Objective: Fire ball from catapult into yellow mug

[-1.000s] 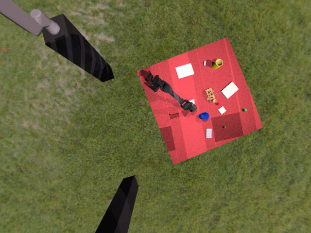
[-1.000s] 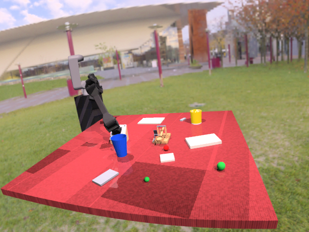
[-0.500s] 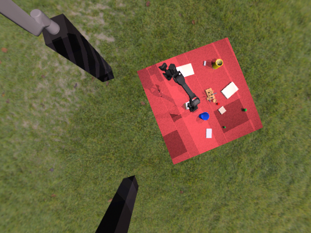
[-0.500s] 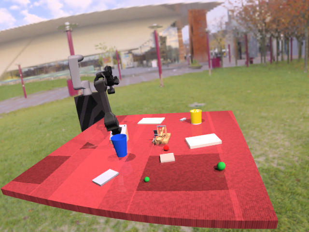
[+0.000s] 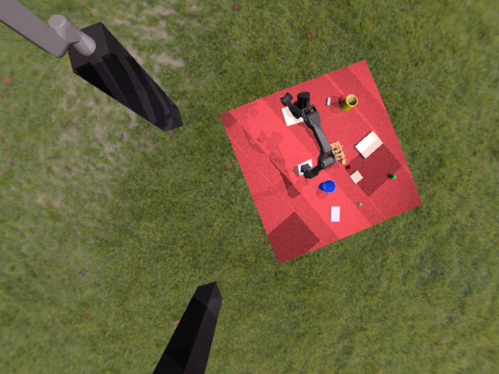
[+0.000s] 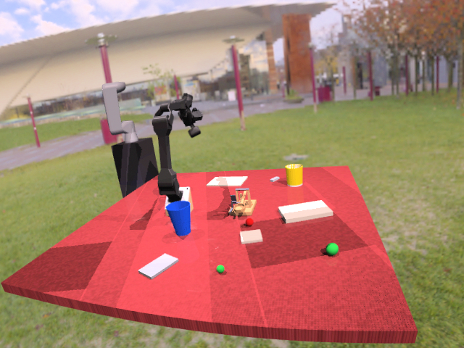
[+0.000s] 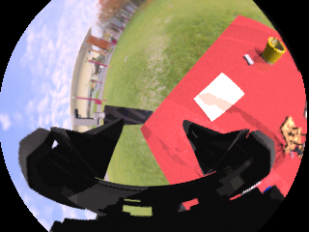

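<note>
Far below the raised, spread, empty hand, red ball beside catapult.

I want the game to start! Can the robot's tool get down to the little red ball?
Probably yes. The tool is open, empty and high up. The red ball lies bare beside the catapult, nothing over it.

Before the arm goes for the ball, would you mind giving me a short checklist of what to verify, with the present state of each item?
1. Gripper open and empty: ok, fingers spread wide, nothing between them.
2. Red ball free on the table, just in front of the catapult: ok.
3. Catapult upright: ok.
4. Catapult aimed at the yellow mug: cannot tell.
5. Yellow mug upright, mouth open: ok.
6. Gripper near the ball: not ok, it is raised high above the table.
</note>
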`<act>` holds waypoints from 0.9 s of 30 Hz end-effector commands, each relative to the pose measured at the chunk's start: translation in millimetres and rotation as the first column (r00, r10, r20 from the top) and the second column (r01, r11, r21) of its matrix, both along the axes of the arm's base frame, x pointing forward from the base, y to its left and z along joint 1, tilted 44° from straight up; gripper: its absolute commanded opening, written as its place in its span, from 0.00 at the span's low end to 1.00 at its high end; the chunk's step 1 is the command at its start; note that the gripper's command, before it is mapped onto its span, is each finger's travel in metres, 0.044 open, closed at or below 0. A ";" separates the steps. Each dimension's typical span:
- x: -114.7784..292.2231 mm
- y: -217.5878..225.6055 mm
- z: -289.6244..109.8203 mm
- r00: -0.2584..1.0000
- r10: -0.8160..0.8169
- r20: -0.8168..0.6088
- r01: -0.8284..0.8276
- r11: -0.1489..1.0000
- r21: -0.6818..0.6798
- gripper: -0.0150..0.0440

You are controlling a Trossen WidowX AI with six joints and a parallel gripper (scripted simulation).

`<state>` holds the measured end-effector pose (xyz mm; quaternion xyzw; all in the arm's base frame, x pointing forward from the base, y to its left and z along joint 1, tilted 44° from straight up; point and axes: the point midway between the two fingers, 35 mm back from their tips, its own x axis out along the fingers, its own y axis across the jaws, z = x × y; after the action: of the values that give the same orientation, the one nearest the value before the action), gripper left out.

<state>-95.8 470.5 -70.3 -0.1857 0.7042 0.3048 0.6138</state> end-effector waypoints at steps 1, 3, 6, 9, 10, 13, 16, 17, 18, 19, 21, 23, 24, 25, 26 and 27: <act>42.6 -7.3 1.0 0.996 0.049 0.073 -0.047 0.999 -0.023 1.00; 65.8 -11.2 3.3 0.991 0.079 0.110 -0.075 0.996 -0.038 1.00; 100.0 -19.3 7.1 0.979 0.127 0.159 -0.117 0.991 -0.069 1.00; 133.3 -29.9 11.5 0.964 0.178 0.200 -0.159 0.981 -0.108 1.00; 144.2 -34.0 13.2 0.957 0.196 0.211 -0.173 0.977 -0.123 1.00; 176.1 -47.8 18.7 0.938 0.252 0.240 -0.215 0.961 -0.172 1.00; 206.5 -63.9 24.6 0.915 0.311 0.256 -0.255 0.940 -0.227 1.00; 216.2 -69.7 26.7 0.908 0.330 0.259 -0.269 0.931 -0.246 1.00; 225.8 -75.7 28.9 0.900 0.350 0.260 -0.282 0.922 -0.265 1.00; 235.1 -82.0 31.1 0.892 0.370 0.260 -0.296 0.912 -0.285 1.00; 253.2 -95.1 35.6 0.876 0.410 0.255 -0.322 0.889 -0.325 1.00; 270.5 -109.0 40.3 0.859 0.450 0.244 -0.349 0.863 -0.364 1.00; 278.8 -116.3 42.8 0.850 0.470 0.237 -0.362 0.849 -0.384 1.00; 286.8 -123.7 45.3 0.842 0.489 0.228 -0.376 0.835 -0.403 1.00; 294.6 -131.2 47.8 0.833 0.508 0.217 -0.389 0.819 -0.422 1.00; 302.2 -138.9 50.4 0.825 0.527 0.205 -0.403 0.802 -0.440 1.00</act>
<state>186.6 354.9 -25.0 -0.4820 0.5742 0.2790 0.6001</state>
